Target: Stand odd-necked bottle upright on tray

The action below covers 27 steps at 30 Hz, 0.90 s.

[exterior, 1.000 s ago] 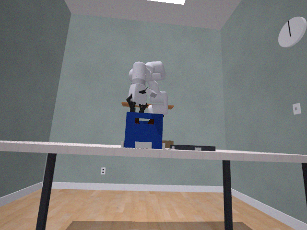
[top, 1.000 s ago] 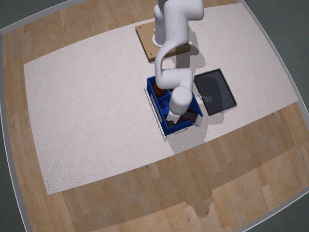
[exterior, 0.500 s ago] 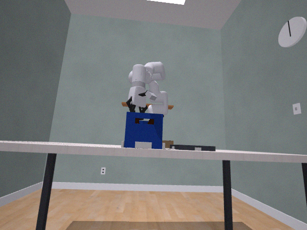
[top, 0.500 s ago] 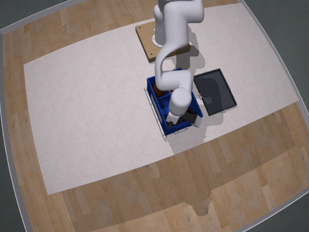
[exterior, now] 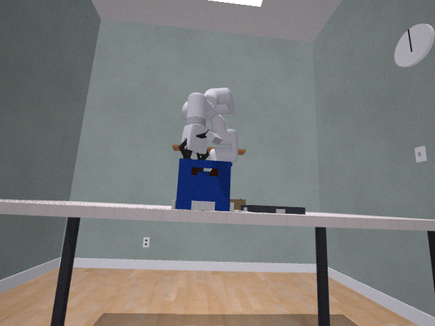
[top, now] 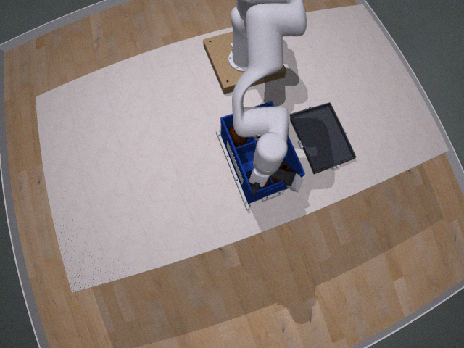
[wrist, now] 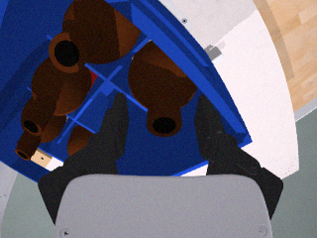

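Claw (wrist: pixel 158 126) fingers are being kept partly open, about halfway, and nothing is being gripped between them. In the wrist view, the two black fingers are being held on either side of one brown bottle (wrist: pixel 160 89), with its round mouth seen between them. A gap is showing on both sides of the neck, so the bottle is not being touched as far as can be seen.

The claw is being pointed down into the blue crate (top: pixel 227 131). In the side view, the claw (exterior: pixel 192 153) is being held right at the top edge of the crate (exterior: pixel 203 191), with the fingertips just reaching the rim.

Five brown bottles are being seen inside the crate, each in its own little box made by blue dividers. One wide-mouthed bottle (wrist: pixel 73 47) is standing at the far side, and smaller mouths (wrist: pixel 30 126) are showing at the left. All of them are standing up. Which bottle has the odd neck cannot be told from these pictures.

The dark tray (top: pixel 322 136) is lying flat on the white mat (top: pixel 130 149), just beside the crate on its right side. No bottle is standing on it.
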### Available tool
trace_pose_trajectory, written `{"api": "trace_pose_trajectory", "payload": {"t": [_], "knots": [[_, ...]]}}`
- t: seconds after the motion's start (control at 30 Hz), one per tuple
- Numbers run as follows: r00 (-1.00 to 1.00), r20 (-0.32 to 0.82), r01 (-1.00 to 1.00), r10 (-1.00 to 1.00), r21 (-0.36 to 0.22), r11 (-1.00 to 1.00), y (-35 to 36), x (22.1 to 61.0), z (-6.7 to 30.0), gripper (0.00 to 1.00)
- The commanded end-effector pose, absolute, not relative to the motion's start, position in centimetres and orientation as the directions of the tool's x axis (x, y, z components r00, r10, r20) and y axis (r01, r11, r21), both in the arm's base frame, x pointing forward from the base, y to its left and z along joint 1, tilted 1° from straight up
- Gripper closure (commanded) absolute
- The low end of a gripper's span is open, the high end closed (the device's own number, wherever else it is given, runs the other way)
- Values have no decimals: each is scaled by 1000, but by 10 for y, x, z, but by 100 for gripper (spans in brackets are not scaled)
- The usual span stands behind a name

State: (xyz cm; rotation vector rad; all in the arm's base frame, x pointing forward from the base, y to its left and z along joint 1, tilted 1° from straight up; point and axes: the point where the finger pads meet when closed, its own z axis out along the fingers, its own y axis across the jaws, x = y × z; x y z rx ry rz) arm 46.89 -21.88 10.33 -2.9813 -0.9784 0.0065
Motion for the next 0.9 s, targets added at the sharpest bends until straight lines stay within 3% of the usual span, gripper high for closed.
{"api": "trace_pose_trajectory", "payload": {"t": [0.0,0.4,0.43,0.87], "knots": [[806,-1,593,593,-1,-806,-219,470,105,35],[806,-1,593,593,-1,-806,-219,470,105,35],[806,-1,593,593,-1,-806,-219,470,105,100],[806,-1,593,593,-1,-806,-219,470,105,100]]}}
